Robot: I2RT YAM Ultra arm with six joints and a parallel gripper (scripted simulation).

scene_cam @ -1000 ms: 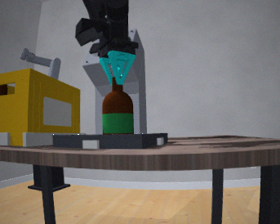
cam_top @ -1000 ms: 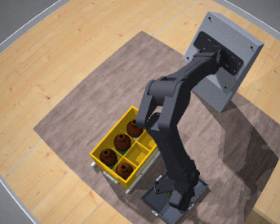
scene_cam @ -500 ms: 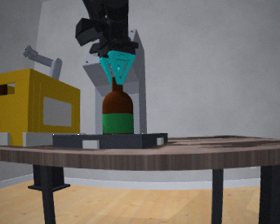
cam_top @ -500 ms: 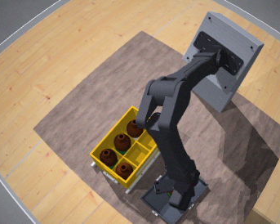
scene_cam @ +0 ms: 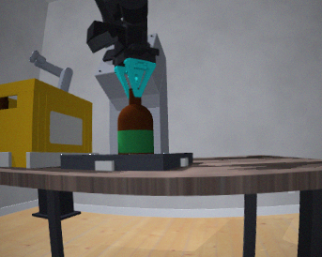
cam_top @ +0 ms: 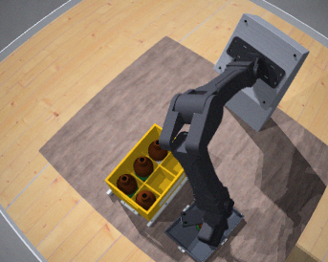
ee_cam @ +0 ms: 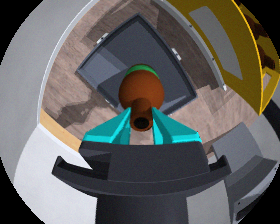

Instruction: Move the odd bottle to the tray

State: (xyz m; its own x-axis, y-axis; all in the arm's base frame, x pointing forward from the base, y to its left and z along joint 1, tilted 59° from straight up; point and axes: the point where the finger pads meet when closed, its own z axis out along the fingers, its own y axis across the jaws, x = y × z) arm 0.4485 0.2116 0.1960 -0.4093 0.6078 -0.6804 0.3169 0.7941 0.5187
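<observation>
My gripper (scene_cam: 134,94) (ee_cam: 141,111) is shut on the neck of a brown bottle (scene_cam: 135,117) (ee_cam: 141,92) with a green label. The bottle is upright within the tray (cam_top: 185,239) (scene_cam: 84,161) (ee_cam: 136,40). Its base is level with the tray's rim in the exterior view; whether it touches the tray floor I cannot tell. In the top view the arm hides the fingers and most of this bottle. The yellow crate (cam_top: 133,203) (scene_cam: 42,122) (ee_cam: 251,75) holds the other brown bottles upright: three (cam_top: 158,150) (cam_top: 142,166) (cam_top: 126,184) along its far side and one (cam_top: 145,199) at the near corner.
The crate stands close beside the tray, to its left in the top and exterior views. Two of its compartments, next to the near-corner bottle, hold no bottle. The arm reaches past the crate's right end in the top view. The tray is near the table's edge (scene_cam: 215,184).
</observation>
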